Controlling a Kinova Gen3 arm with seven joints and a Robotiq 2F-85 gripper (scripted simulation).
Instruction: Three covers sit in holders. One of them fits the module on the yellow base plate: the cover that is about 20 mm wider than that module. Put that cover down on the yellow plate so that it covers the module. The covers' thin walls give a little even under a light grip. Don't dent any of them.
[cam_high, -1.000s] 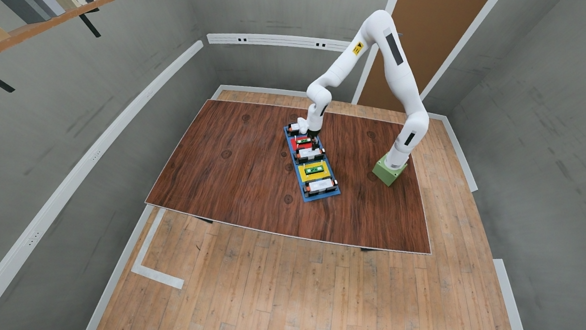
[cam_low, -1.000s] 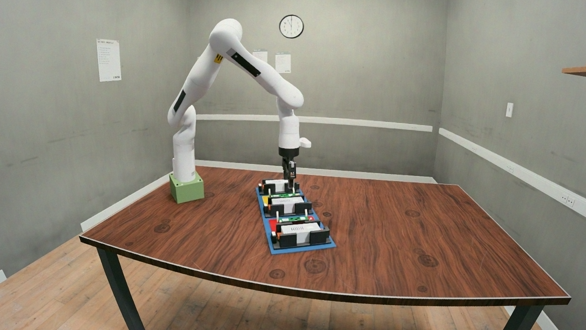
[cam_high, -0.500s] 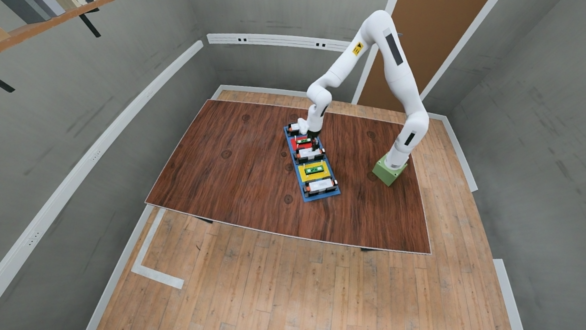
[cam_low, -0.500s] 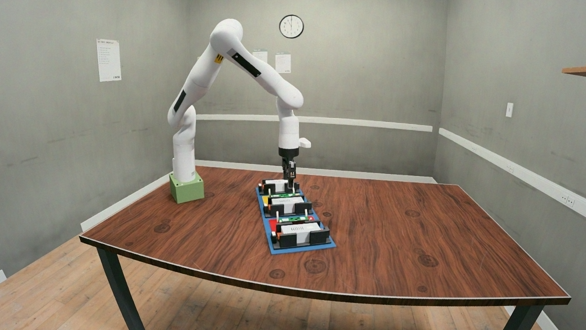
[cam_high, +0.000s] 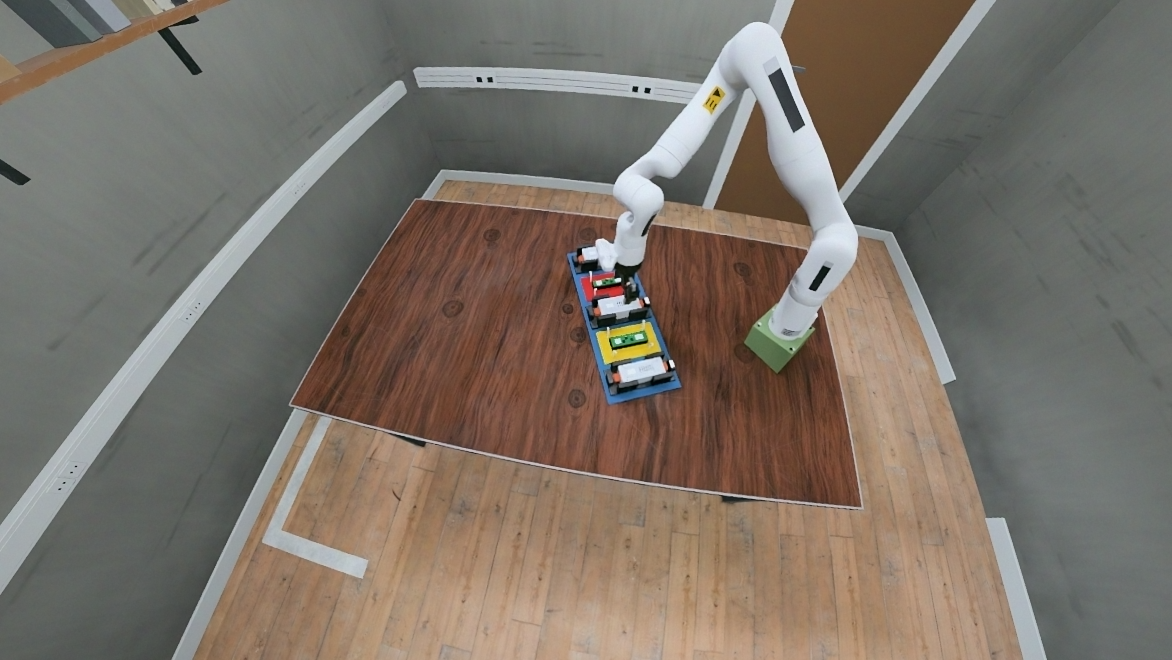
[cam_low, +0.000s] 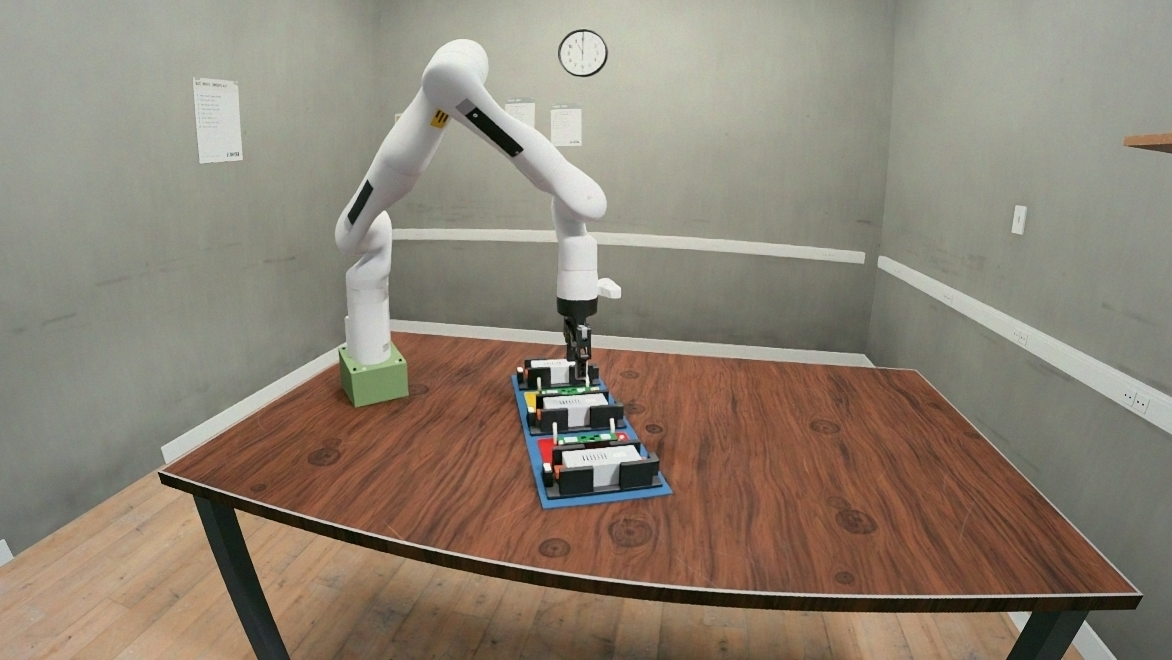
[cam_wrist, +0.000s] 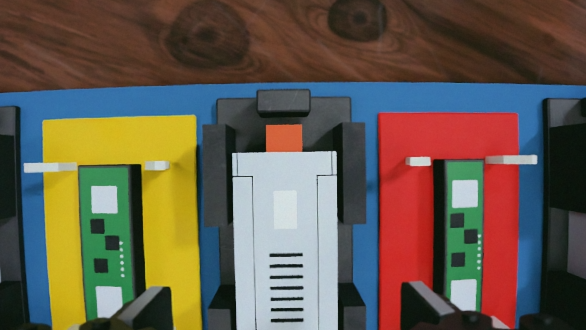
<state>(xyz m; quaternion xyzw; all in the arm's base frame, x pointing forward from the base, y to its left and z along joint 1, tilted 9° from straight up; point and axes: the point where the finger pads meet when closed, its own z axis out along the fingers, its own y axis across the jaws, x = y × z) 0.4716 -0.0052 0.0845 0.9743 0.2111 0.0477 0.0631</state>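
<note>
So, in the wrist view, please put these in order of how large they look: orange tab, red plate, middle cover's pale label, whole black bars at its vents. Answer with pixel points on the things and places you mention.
1. Red plate (cam_wrist: 400, 210)
2. Orange tab (cam_wrist: 284, 138)
3. Pale label (cam_wrist: 285, 209)

Bars: each looks smallest.
</note>
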